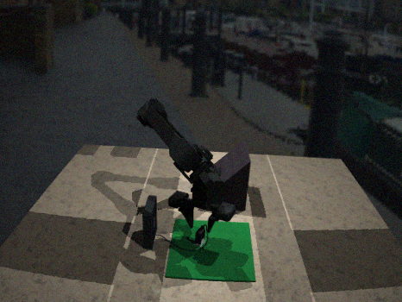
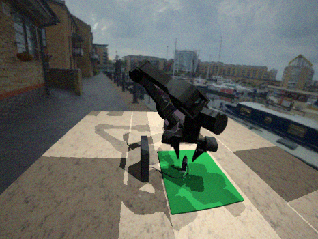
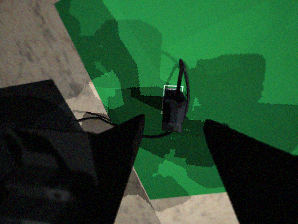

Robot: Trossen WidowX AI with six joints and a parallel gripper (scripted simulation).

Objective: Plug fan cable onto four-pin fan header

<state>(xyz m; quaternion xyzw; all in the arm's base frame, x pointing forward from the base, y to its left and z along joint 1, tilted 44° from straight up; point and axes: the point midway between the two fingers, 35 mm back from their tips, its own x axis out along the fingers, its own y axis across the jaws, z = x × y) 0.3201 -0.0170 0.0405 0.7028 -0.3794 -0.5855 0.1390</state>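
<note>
The fan's dark plug (image 1: 201, 234) (image 2: 184, 164) (image 3: 173, 111) stands nearly upright on the green board (image 1: 241, 267) (image 2: 218, 194) (image 3: 225, 30). A small pale outline shows at its foot in the wrist view, where the header is; the plug hides most of the header, and how deep it sits cannot be told. The thin black cable (image 2: 170, 175) (image 3: 95, 116) loops from the plug toward the board's left edge. My gripper (image 1: 200, 229) (image 2: 185, 159) (image 3: 173, 121) is open, one finger on each side of the plug, with a visible gap on both sides in the wrist view.
The fan (image 1: 149, 222) (image 2: 145, 158), a dark upright slab, stands on the table just left of the board, joined to the cable. A dark purplish block (image 1: 235, 173) rises behind the gripper. Strong shadows cross the board and table.
</note>
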